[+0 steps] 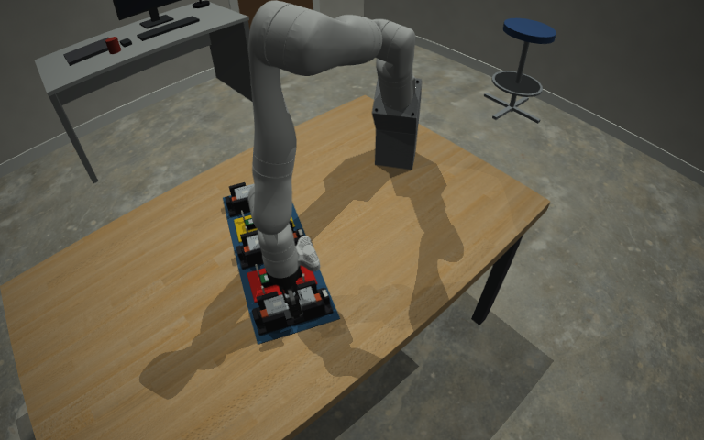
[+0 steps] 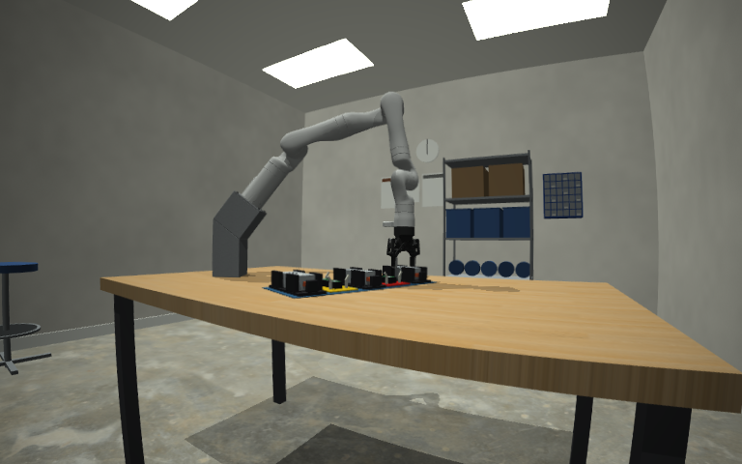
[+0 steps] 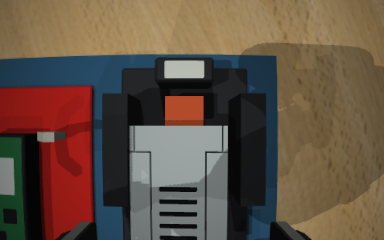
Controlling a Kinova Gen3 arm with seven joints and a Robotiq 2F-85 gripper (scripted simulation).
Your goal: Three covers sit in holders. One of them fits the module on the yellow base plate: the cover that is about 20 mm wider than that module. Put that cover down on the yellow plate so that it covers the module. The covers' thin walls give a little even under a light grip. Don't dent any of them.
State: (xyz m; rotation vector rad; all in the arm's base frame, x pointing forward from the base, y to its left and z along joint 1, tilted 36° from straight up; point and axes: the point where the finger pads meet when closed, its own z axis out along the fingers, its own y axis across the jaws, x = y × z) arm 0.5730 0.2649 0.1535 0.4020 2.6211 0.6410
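Note:
A blue mat on the wooden table carries three black holders, each with a grey cover. My gripper is open and empty, and hangs straight down over the nearest holder's grey slotted cover, one fingertip on each side of it and clear of its walls. This holder has an orange tab and a white tab. The middle cover and the far cover sit in their holders. The yellow plate lies between them; the arm hides most of its module. In the exterior view the gripper is low over the right-hand holder.
A red plate with a green module lies beside the near holder. The arm's grey base block stands at the table's far edge. A desk, a stool and a shelf stand off the table.

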